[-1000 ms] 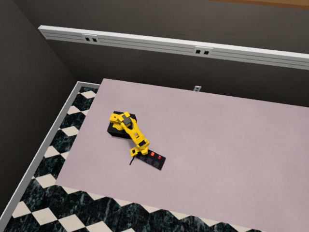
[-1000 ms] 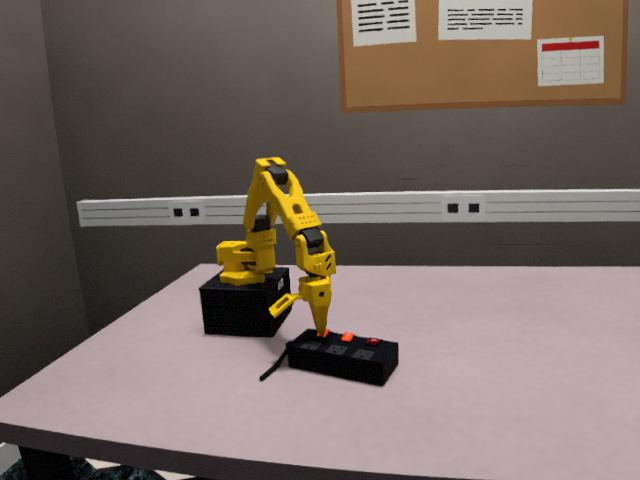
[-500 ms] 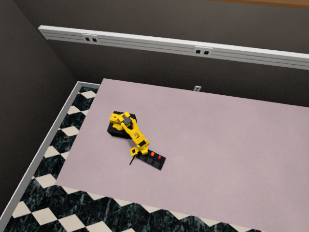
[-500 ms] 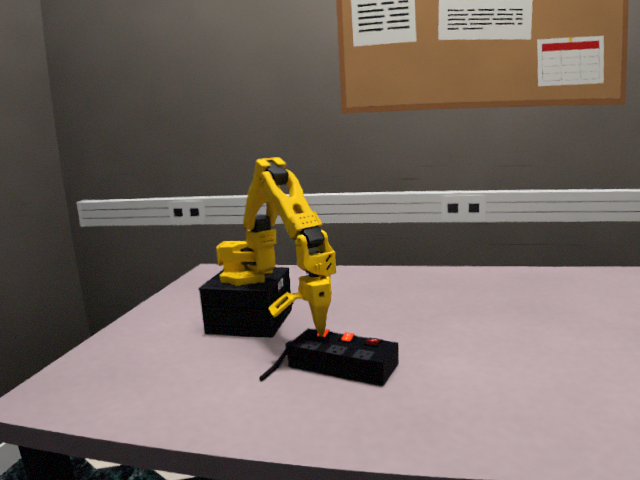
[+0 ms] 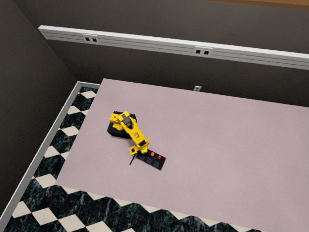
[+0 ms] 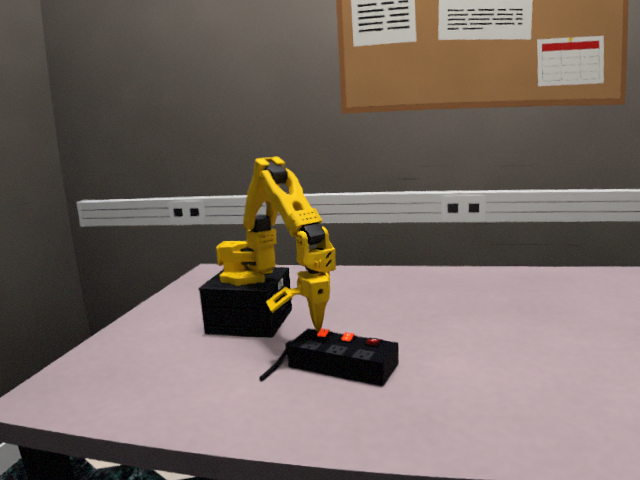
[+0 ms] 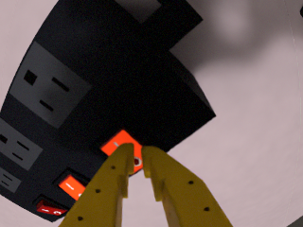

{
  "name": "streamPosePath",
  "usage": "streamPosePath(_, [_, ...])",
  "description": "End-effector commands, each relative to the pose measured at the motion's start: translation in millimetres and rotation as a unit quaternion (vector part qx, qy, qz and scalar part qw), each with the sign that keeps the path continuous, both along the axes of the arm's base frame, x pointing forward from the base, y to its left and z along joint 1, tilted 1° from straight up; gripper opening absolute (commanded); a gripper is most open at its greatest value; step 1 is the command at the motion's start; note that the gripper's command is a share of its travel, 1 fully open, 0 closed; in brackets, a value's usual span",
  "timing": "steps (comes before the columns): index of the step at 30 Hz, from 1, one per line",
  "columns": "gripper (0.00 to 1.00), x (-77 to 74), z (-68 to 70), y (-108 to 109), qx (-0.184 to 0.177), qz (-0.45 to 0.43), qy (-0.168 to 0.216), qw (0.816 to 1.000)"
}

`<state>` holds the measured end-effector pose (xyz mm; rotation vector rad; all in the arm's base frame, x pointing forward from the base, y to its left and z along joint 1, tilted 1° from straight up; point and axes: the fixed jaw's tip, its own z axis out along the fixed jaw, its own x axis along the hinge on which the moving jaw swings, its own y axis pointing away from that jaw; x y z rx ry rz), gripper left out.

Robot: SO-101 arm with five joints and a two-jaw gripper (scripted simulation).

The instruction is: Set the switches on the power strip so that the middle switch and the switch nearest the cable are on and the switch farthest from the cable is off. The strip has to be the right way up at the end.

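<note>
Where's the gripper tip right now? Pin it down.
In the exterior view the shut gripper points straight down onto the lit switch nearest the cable, at the strip's left end.

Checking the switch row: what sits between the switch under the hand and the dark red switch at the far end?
One bright orange switch, the middle one, sits between the cable-end switch and the dark red switch, clearest in the exterior view.
</note>
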<state>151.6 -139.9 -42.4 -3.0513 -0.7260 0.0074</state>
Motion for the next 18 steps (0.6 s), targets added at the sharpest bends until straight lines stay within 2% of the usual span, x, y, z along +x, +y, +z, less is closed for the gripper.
streamPosePath(1, [0.0,3.4,5.2,-1.9,-0.005,0.004,-0.007,1.0])
streamPosePath(18, [0.0,3.7,5.3,-1.5,-0.005,-0.001,-0.007,1.0])
